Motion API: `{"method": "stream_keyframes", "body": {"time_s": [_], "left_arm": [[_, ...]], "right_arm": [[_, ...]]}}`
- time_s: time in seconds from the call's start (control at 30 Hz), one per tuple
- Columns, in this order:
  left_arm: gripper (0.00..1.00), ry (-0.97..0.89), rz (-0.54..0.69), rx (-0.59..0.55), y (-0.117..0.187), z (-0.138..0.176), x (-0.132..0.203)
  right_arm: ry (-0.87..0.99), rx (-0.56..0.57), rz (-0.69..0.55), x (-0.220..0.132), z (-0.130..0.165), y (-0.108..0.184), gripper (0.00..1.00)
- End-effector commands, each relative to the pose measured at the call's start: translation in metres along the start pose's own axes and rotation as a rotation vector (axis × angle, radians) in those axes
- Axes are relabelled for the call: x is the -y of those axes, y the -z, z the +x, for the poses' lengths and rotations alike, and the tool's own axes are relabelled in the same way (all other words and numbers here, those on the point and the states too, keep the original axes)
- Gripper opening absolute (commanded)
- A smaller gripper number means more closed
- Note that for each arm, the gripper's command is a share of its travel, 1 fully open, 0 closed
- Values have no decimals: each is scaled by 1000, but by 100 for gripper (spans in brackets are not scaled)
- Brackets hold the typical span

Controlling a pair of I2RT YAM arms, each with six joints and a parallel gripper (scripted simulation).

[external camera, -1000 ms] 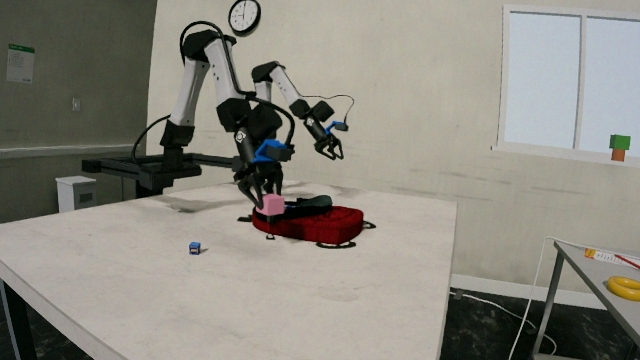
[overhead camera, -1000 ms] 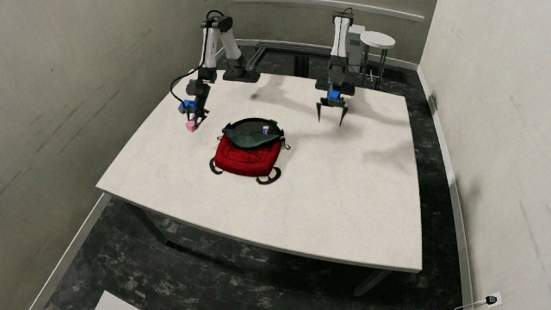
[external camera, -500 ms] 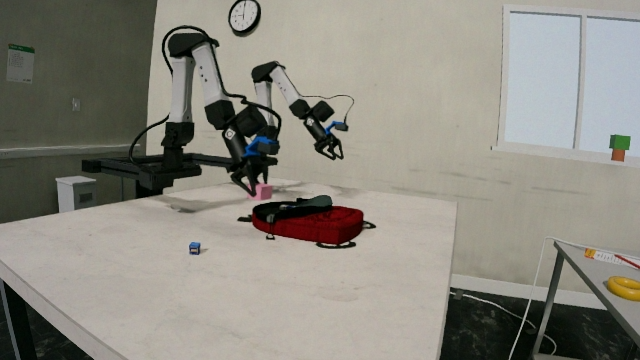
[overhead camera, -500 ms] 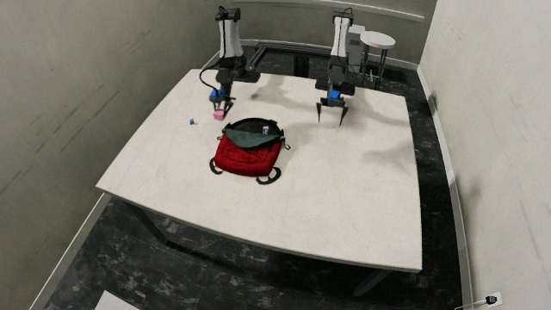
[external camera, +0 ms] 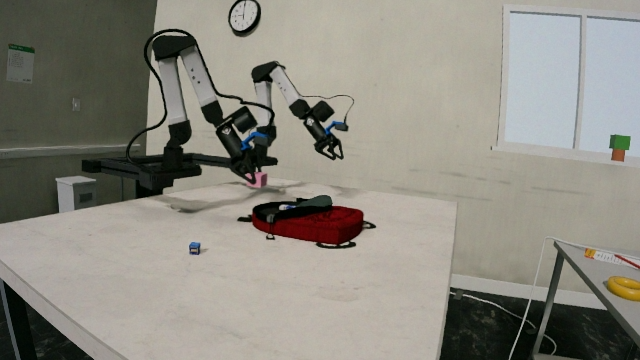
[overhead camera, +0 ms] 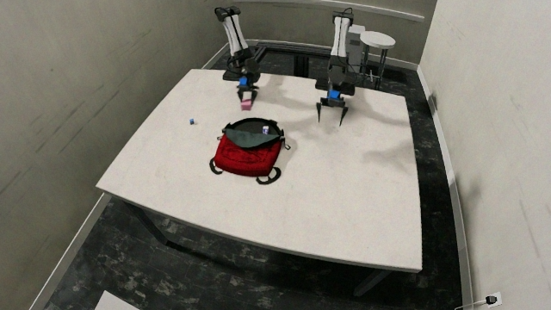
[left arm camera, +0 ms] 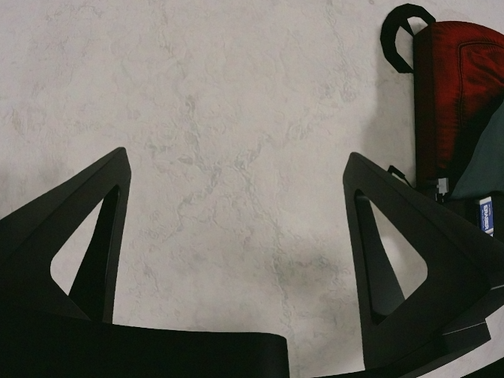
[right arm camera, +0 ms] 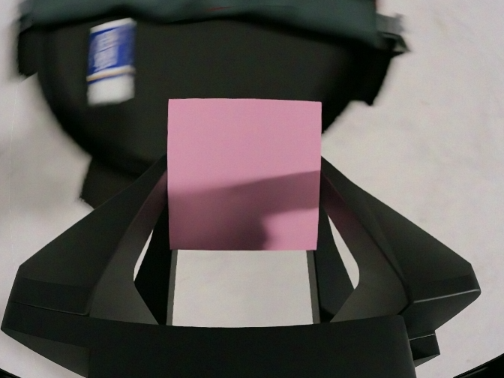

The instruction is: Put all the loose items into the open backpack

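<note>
"Since you have the whole room in front of you, what is it like?"

"Pale walls, a dark patterned floor (overhead camera: pixel 172 267) (external camera: pixel 480 325), one round clock (external camera: pixel 244 17), one window (external camera: pixel 545 80) and one white stool (overhead camera: pixel 378 40). My worktop (overhead camera: pixel 336 185) (external camera: pixel 250 300) (left arm camera: pixel 223 121) (right arm camera: pixel 439 163) is off-white with faint grey veining."

"And how many things on it?"

"One backpack (overhead camera: pixel 247 161) (external camera: pixel 310 225) (left arm camera: pixel 443 81) (right arm camera: pixel 244 61), red and lying flat, its one grey-green flap (overhead camera: pixel 251 139) (external camera: pixel 316 201) (left arm camera: pixel 484 154) (right arm camera: pixel 203 7) across part of the opening. One eraser (overhead camera: pixel 265 129) (external camera: pixel 286 207) (left arm camera: pixel 486 216) (right arm camera: pixel 112 61) is in the dark opening. One small blue cube (overhead camera: pixel 192 121) (external camera: pixel 194 248) sits outside, apart from the bag."

"Your two pincers?"

"My right pincer (overhead camera: pixel 246 103) (external camera: pixel 256 180) (right arm camera: pixel 242 159) is grasping one pink block (overhead camera: pixel 246 105) (external camera: pixel 258 180) (right arm camera: pixel 244 175) above the worktop, near the open end of the bag. My left pincer (overhead camera: pixel 330 122) (external camera: pixel 337 155) (left arm camera: pixel 238 160) is released, fingers wide with nothing between them, raised off to the other side of the bag."

"Anything to read?"

"'ERASER', white on a blue sleeve. The blue cube has a marking too small to make out, and so is the print on the green-topped notice (external camera: pixel 21 65) on the wall. The pink faces I can see are plain."
</note>
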State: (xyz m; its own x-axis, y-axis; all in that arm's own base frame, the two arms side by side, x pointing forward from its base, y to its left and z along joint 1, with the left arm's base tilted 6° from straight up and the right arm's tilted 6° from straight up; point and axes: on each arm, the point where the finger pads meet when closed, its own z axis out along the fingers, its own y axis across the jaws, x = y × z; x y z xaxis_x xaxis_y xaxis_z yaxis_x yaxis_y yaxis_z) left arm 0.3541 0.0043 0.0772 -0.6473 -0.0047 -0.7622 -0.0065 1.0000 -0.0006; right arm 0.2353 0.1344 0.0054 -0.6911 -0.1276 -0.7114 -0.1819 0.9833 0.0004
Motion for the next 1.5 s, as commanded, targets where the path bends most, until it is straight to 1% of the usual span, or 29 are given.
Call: {"method": "stream_keyframes", "body": {"time_s": [0.0, 0.07, 0.27, 0.77, 0.9, 1.07, 1.1, 1.47], "left_arm": [[90, -5, 5, 18, 2, -6, 2], [90, -5, 5, 18, 2, -6, 2], [90, -5, 5, 18, 2, -6, 2], [90, -5, 5, 18, 2, -6, 2], [90, -5, 5, 18, 2, -6, 2], [90, -5, 5, 18, 2, -6, 2], [90, -5, 5, 18, 2, -6, 2], [90, -5, 5, 18, 2, -6, 2]], "right_arm": [[-42, 28, 43, -18, 5, 18, 39], [-42, 28, 43, -18, 5, 18, 39], [-17, 8, 50, -16, 30, 7, 39], [5, 6, 34, -29, 58, -10, 39], [-8, 21, 19, -40, 51, -13, 39], [-7, 21, 19, -41, 50, -13, 39], [-20, 33, 7, -45, 45, -10, 39], [-13, 25, 13, -47, 45, -7, 39]]}}
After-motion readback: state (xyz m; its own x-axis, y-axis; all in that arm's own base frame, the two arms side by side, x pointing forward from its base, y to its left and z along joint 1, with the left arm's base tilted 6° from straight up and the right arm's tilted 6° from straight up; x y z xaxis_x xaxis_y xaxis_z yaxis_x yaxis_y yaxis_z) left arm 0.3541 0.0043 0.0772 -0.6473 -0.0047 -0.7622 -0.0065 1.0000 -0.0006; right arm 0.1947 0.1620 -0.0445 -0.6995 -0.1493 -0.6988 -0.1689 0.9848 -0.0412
